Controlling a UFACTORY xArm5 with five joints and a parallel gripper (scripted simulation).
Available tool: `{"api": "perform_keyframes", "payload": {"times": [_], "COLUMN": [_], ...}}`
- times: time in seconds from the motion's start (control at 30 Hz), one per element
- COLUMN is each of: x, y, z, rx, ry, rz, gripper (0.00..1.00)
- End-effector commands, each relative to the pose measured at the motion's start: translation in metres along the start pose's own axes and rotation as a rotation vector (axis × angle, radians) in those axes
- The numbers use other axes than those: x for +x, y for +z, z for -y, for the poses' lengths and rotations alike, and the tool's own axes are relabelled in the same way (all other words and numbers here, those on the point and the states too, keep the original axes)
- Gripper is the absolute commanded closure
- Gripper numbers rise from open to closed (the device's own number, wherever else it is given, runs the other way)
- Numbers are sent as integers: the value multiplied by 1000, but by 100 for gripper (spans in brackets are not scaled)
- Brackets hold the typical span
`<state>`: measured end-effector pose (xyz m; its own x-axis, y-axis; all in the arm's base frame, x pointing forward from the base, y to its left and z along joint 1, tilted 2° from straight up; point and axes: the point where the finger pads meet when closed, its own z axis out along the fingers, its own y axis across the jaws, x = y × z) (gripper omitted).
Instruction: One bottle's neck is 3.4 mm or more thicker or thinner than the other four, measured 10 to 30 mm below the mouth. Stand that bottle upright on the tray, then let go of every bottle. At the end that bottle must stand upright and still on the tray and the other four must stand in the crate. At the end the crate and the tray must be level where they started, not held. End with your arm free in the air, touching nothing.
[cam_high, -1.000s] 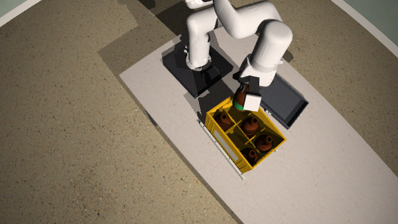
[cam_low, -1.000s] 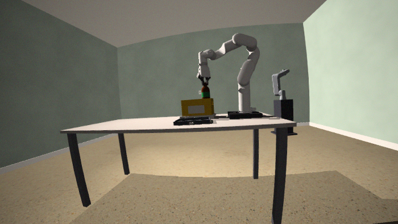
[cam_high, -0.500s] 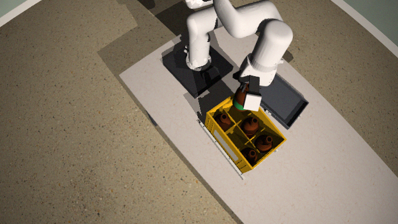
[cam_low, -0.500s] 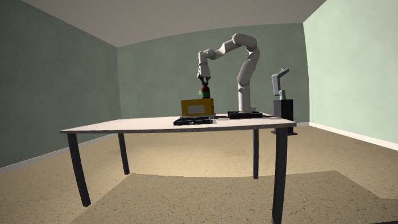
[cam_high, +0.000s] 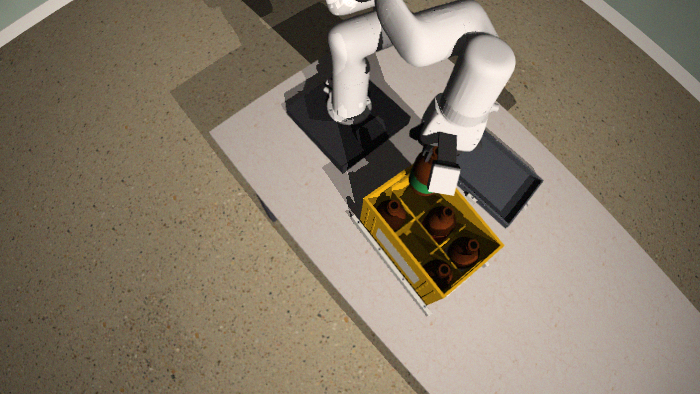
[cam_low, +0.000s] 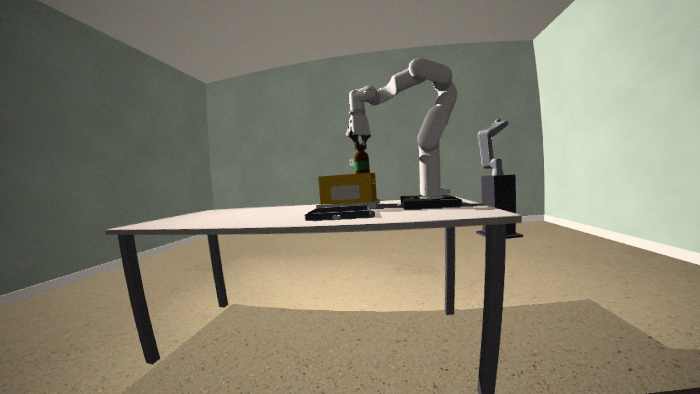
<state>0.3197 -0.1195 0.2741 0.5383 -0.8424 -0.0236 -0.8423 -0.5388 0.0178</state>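
Observation:
A yellow crate (cam_high: 429, 236) with six cells stands on the table and holds several brown bottles (cam_high: 440, 222). My gripper (cam_high: 431, 156) is shut on the neck of a brown bottle with a green band (cam_high: 422, 178). It holds the bottle upright above the crate's back corner cell, nearest the robot base. In the side view the gripper (cam_low: 359, 144) holds the bottle (cam_low: 361, 162) so that its lower part is hidden behind the crate's (cam_low: 347, 188) rim. The dark tray (cam_high: 497, 176) lies beside the crate and shows nothing on its visible part.
The robot base plate (cam_high: 347, 121) sits behind the crate. A thin metal rail (cam_high: 388, 261) runs along the crate's outer side. In the side view a grey device on a black stand (cam_low: 496, 176) is clamped at the table's right edge.

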Motion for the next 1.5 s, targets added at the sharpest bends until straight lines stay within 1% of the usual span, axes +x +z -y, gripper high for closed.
{"api": "perform_keyframes", "payload": {"times": [0.0,0.27,0.57,1.47], "x": [1,1,1,0], "y": [-4,-13,-19,-19], "z": [0,0,0,0], "rx": [3,3,3,3], "ry": [0,0,0,0], "rz": [-3,-3,-3,-3], "gripper": [100,100,100,100]}}
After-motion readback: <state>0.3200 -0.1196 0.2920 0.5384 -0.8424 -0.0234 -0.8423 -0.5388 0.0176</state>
